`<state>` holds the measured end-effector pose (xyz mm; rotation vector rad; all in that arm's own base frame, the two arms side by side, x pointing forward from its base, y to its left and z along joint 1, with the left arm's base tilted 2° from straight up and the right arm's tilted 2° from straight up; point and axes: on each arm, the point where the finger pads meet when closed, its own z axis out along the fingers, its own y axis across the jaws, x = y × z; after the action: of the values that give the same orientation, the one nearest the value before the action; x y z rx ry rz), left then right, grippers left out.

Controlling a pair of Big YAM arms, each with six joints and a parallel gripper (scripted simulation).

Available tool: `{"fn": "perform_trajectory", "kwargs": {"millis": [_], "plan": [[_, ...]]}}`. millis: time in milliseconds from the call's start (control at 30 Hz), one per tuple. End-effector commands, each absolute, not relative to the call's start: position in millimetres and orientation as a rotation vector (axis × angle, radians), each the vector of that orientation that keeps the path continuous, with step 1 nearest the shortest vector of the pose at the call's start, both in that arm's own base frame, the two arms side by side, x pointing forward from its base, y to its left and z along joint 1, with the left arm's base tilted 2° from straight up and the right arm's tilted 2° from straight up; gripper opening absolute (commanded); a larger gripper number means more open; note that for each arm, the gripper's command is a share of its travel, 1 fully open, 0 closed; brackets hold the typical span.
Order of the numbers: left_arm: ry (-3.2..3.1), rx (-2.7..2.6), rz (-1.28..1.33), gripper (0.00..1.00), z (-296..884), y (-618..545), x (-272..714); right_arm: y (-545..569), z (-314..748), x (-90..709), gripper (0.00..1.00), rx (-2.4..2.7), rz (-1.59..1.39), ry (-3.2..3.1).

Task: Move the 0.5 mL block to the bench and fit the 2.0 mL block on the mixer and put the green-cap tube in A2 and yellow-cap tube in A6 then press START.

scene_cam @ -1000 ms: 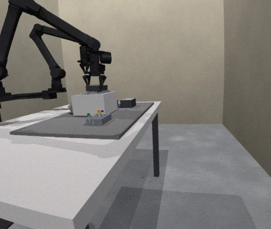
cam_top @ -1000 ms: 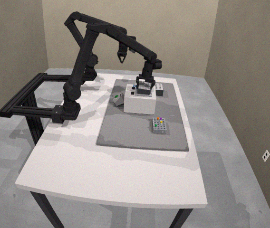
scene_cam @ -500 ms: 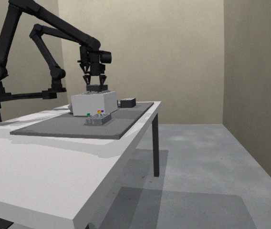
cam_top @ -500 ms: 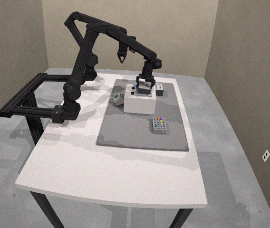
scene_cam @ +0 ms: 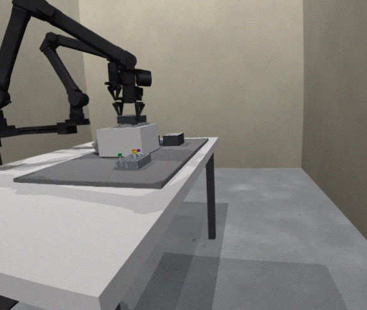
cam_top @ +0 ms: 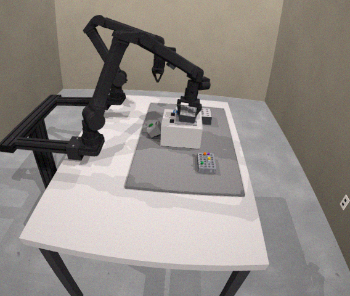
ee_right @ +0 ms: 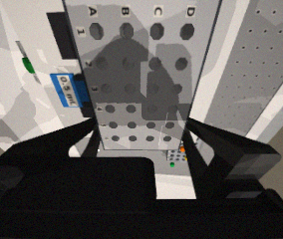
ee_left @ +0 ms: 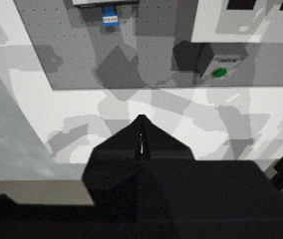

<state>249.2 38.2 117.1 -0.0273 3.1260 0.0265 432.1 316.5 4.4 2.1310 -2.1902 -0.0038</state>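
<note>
Block for 0.5 mL tubes (cam_top: 187, 118) (scene_cam: 127, 119) (ee_right: 132, 95): at the mixer's top, over its plate (whether the latch is free, I cannot tell). Right gripper (cam_top: 188, 111) (scene_cam: 128, 118) (ee_right: 141, 119) clenched on it, one finger along each side; bores face up, A1 to D1 legible. Blue lever (cam_top: 174, 111) (ee_right: 65, 90) stands out at 9 o'clock from the block in the top view, reading 0.5 mL.

Beneath: mixer (cam_top: 180, 135) (scene_cam: 118, 141) (ee_left: 208, 22) (ee_right: 43, 25), a white box on the grey mat (cam_top: 169, 168) (scene_cam: 77, 170) (ee_left: 82, 75) (ee_right: 261, 60).

Outward, by the top view, from the held block:
- 3 o'clock: second block (cam_top: 206, 119) (scene_cam: 172, 139) (ee_left: 107, 3), on the mat, apart from the mixer (its blue lever (ee_left: 110, 20) is too small to read).
- 8 o'clock: grey sloped panel (cam_top: 153, 129) (scene_cam: 95, 146) (ee_left: 213, 62) with green button (cam_top: 150, 125) (ee_left: 220, 73) (ee_right: 28, 65).
- 5 o'clock: tube rack (cam_top: 206, 171) (scene_cam: 126, 165) (ee_right: 173, 155). Green cap (cam_top: 201, 163) (scene_cam: 119, 154) (ee_right: 171, 164) there; yellow cap (cam_top: 209, 158) (scene_cam: 134, 152) (ee_right: 185, 159) at its 2 o'clock; orange cap (cam_top: 204, 153) (scene_cam: 133, 150) (ee_right: 182, 149) and purple cap (cam_top: 208, 153) (scene_cam: 138, 150) near the far edge.
- 11 o'clock: left gripper (cam_top: 158, 81) (scene_cam: 115, 99) (ee_left: 141, 116), in the air, clenched on nothing, tips together.
</note>
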Motion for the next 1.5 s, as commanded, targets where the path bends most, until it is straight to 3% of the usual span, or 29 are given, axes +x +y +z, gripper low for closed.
{"fn": "perform_trajectory", "kwargs": {"millis": [0,1467], "plan": [[3.072,-0.009,0.04,0.0,138,39,267,333,38,441,0.0,2.176,0.0,-2.234],[3.1,-0.009,0.034,0.0,127,38,256,339,42,462,0.0,2.223,0.009,-2.25]]}}
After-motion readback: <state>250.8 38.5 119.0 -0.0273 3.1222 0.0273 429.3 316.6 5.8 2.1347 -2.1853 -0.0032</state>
